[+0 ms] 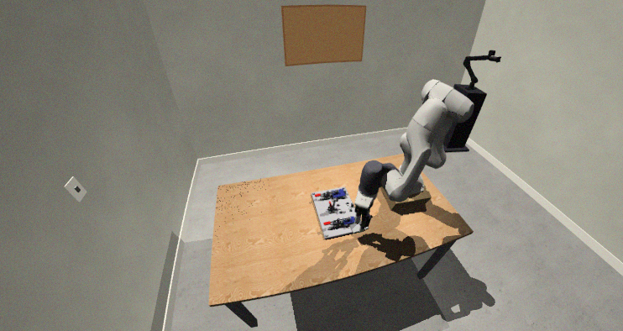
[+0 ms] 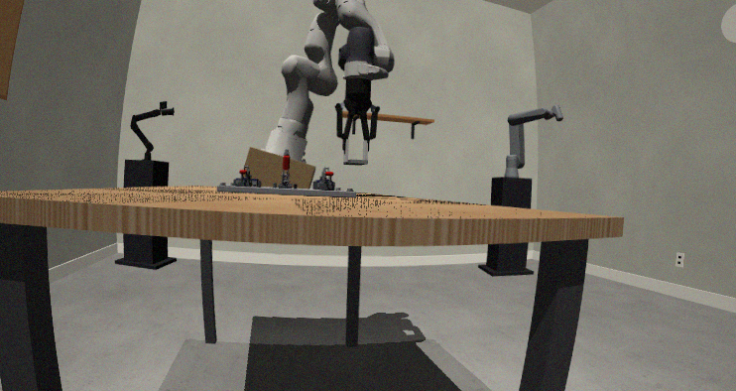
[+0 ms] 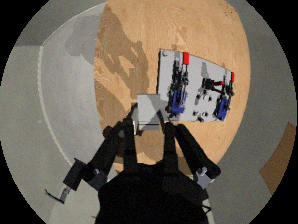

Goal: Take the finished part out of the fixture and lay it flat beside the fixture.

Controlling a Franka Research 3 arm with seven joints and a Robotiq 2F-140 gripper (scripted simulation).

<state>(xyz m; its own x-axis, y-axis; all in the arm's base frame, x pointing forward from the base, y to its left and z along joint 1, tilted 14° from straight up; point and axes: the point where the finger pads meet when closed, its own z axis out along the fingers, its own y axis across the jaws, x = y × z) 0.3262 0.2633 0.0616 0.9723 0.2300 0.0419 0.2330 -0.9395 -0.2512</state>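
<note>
My gripper point(image 1: 361, 224) point(image 2: 355, 157) point(image 3: 148, 113) is shut on the finished part point(image 2: 355, 152) point(image 3: 149, 107), a pale grey block. It holds the part upright in the air, well above the table point(image 1: 269, 249) point(image 2: 308, 223) and over the right edge of the grey fixture plate point(image 1: 323, 229) point(image 2: 288, 191) point(image 3: 200, 70). Two blue blanks point(image 1: 338, 193) point(image 1: 345, 221) point(image 3: 176, 100) point(image 3: 222, 107) sit clamped in the outer stations. The middle station point(image 1: 332, 207) is empty, and its red-handled clamp point(image 2: 286, 164) stands raised.
A brown wedge block point(image 1: 416, 196) point(image 2: 273, 168) sits at the arm's base behind the fixture. Camera stands point(image 2: 145, 169) point(image 2: 510, 193) stand on the floor beyond the table. A wall shelf point(image 2: 399, 118) hangs behind the gripper.
</note>
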